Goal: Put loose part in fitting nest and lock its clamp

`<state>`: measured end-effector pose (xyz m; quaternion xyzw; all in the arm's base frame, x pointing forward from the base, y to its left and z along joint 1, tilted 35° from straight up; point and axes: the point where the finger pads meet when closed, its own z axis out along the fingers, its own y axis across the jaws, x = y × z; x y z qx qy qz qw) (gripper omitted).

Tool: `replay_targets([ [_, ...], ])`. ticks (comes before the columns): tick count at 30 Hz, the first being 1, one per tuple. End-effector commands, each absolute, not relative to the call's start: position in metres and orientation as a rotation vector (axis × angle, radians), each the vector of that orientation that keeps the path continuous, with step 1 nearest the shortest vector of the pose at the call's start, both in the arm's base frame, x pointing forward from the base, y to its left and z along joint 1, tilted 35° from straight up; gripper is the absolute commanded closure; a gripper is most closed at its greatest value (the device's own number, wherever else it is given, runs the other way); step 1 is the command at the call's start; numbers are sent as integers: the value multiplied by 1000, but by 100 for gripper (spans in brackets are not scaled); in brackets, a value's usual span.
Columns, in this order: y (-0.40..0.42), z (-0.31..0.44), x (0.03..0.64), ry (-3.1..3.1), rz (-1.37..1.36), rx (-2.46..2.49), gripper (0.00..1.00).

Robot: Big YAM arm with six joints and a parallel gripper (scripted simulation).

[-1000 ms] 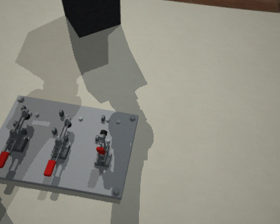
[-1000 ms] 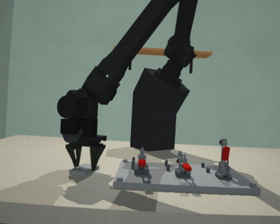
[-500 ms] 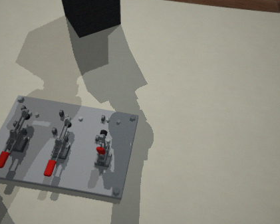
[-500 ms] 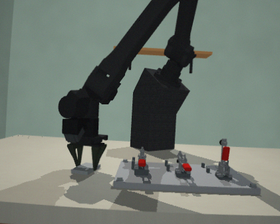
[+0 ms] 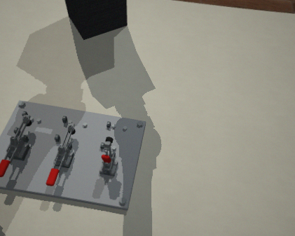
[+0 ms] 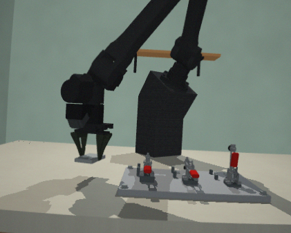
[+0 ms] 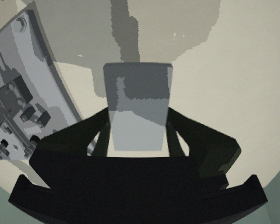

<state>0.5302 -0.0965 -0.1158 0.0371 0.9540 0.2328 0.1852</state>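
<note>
Note black two-fingered gripper [image 6: 90,157] [image 7: 138,112] closed on flat grey rectangular plate [image 6: 90,158] [image 7: 138,107], smooth-faced, held level above pale matte table [image 6: 34,164]. To its right, you see grey slab fixture [image 5: 84,190] [image 6: 197,196] [image 7: 55,85], red-handled metal clamps.

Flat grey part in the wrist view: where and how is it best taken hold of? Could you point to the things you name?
Best gripped, I judge, across its two long side edges, from above. The flat grey part [image 6: 88,160] [image 7: 138,131] is a thin plate, longer than wide and lying about level, so its parallel long sides suit the gripper [image 6: 90,157] [image 7: 138,112], which now holds it that way.
</note>
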Motion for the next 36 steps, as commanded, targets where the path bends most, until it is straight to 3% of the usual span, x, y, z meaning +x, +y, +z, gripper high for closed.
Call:
replay_targets([
  [1, -120, -89, 529, 2660, 635, 118, 100],
  [36, -142, -46, 508, 2661, 634, 124, 100],
])
